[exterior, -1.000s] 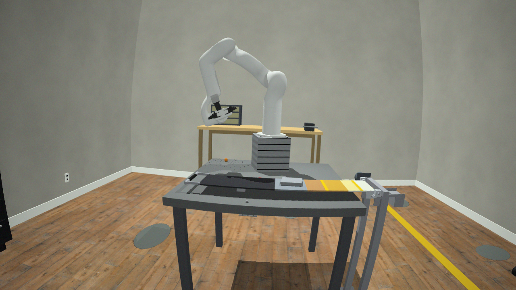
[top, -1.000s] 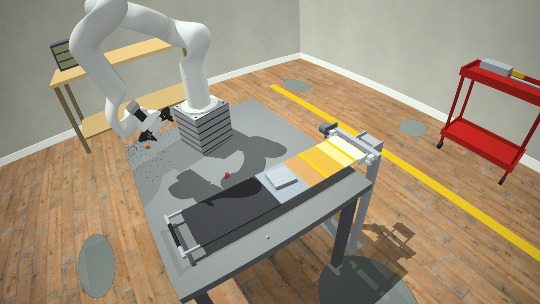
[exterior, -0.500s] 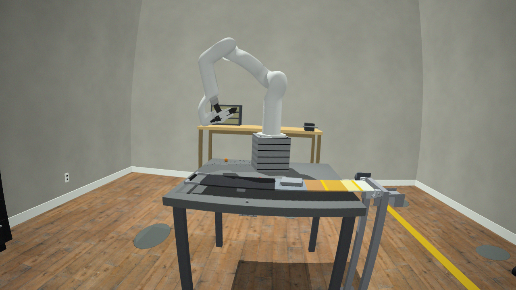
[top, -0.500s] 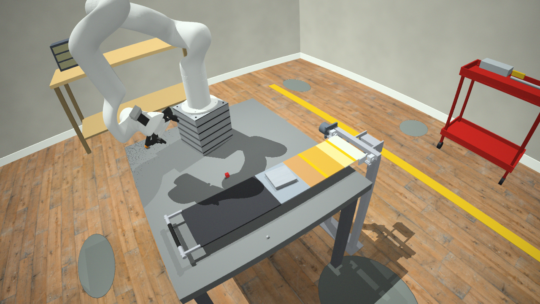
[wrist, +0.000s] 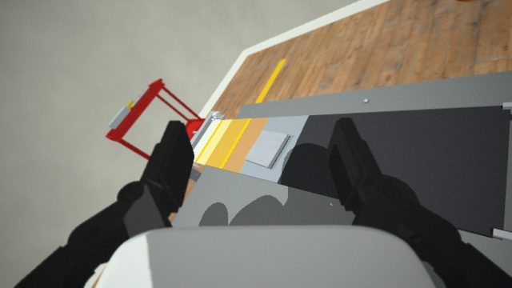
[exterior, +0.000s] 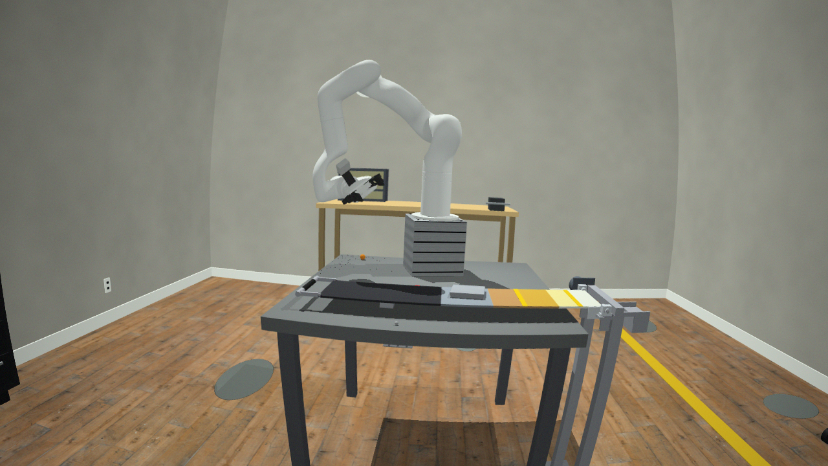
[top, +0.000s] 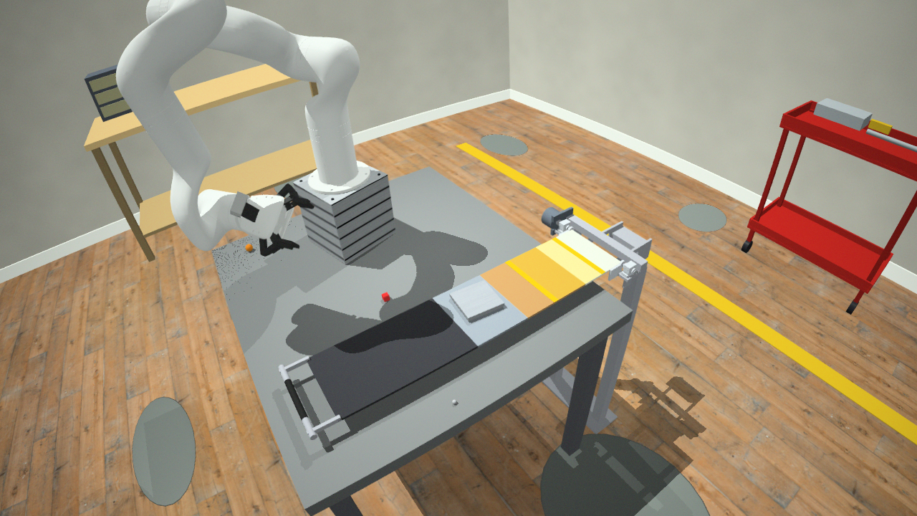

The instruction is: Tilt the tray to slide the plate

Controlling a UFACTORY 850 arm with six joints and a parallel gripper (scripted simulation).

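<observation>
Our claw [top: 299,221] [exterior: 370,194] [wrist: 259,137] hangs above the tabletop [top: 410,442] [exterior: 324,321] [wrist: 440,91] on the robot base's side of the tray, its fingers wide apart with nothing between them, and it is well apart from the tray [top: 391,365] [exterior: 379,293] [wrist: 444,160]. We see the steel plate [top: 476,300] [exterior: 468,291] [wrist: 267,148] lying flat on the pale blue-grey stretch of the bed, between the dark strip and the orange one, outside the yellow lines. The lift bar [top: 296,400] [exterior: 309,284] is at the dark end, untouched by us. On the tabletop, a small red cube [top: 385,296] sits beside the tray, and an orange ball [top: 249,247] [exterior: 363,257] lies farther back, near the corner.

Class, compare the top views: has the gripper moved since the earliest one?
Yes. The gripper has moved rightward in the picture: its lower finger, once just above the orange ball, is now right of it.
</observation>
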